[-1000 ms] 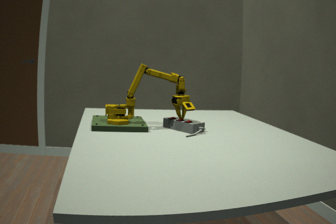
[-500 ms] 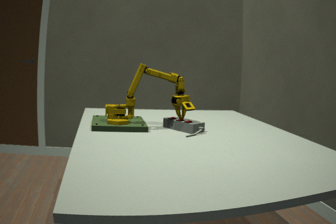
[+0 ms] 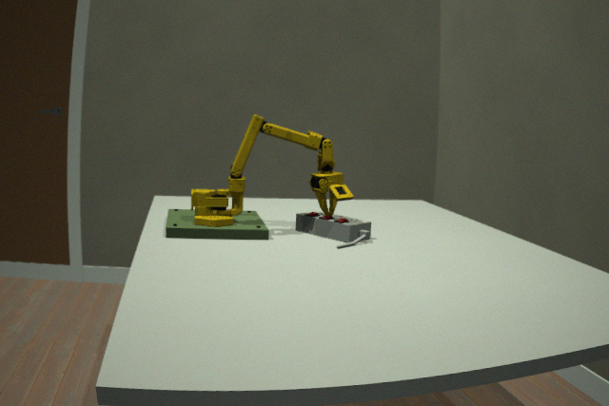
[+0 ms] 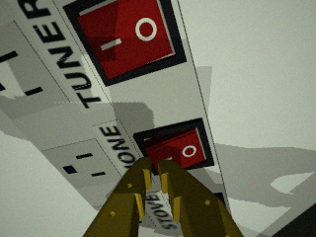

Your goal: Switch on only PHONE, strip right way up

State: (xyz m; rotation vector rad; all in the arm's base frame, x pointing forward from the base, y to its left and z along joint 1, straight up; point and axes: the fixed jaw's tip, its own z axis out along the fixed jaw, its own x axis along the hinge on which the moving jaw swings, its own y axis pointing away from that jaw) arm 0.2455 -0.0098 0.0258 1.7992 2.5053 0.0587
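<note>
The grey power strip (image 3: 328,227) (image 4: 69,123) lies right way up on the white table (image 3: 343,303), with red rocker switches on top. In the wrist view the TUNER switch (image 4: 125,37) is at the top and the PHONE switch (image 4: 175,148) in the middle. The STOVE label (image 4: 165,217) shows between the fingers; its switch is hidden. My gripper (image 3: 326,215) (image 4: 154,170) is shut and empty. Its tips rest at the near end of the PHONE switch.
The arm's green base plate (image 3: 216,229) sits left of the strip. A short grey cable stub (image 3: 351,243) sticks out from the strip's right end. The table's front edge is far from the strip.
</note>
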